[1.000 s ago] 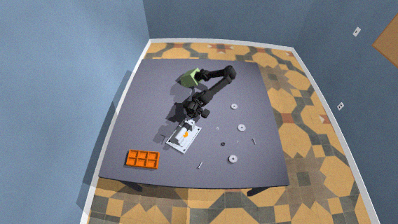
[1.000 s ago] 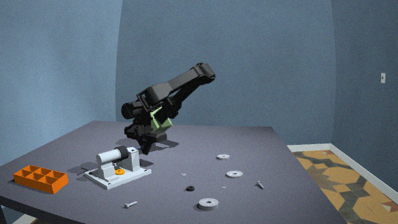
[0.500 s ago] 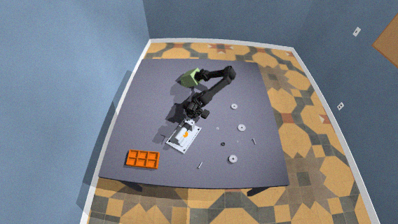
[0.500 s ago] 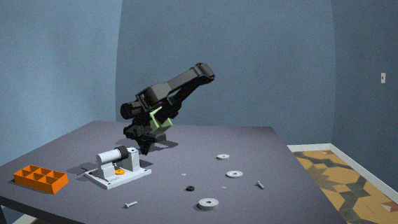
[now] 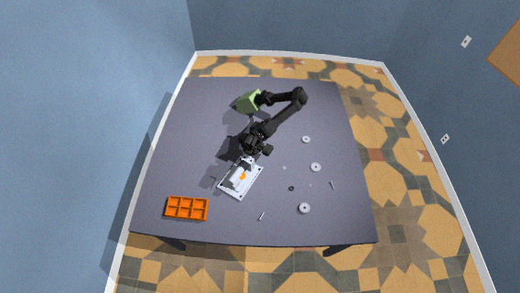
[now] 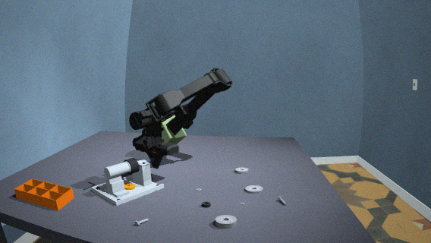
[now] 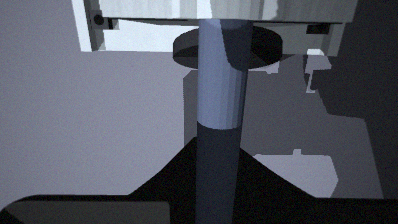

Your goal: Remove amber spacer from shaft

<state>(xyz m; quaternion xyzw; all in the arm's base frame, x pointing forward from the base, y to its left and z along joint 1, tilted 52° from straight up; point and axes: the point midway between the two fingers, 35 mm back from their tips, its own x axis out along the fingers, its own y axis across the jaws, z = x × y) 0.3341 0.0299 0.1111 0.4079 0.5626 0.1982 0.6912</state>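
Observation:
The fixture's white baseplate (image 5: 240,179) (image 6: 127,188) carries two grey blocks. The grey shaft (image 7: 220,100) runs from my gripper into the nearer block (image 6: 143,172) (image 7: 220,10). A dark spacer (image 6: 133,165) sits on the shaft against a block, and a light grey cylinder (image 6: 117,169) lies beyond it. The amber spacer (image 6: 130,186) (image 5: 243,175) lies flat on the baseplate between the blocks, off the shaft. My gripper (image 7: 209,144) (image 6: 155,161) (image 5: 254,146) is shut on the shaft's free end, just behind the fixture.
An orange compartment tray (image 6: 43,192) (image 5: 187,208) stands at the table's front left. Grey washers (image 6: 241,170) (image 6: 253,188) (image 6: 225,220), a black ring (image 6: 206,204) and two bolts (image 6: 141,221) (image 6: 281,200) lie scattered to the right. The arm's green base (image 5: 247,102) is at the back.

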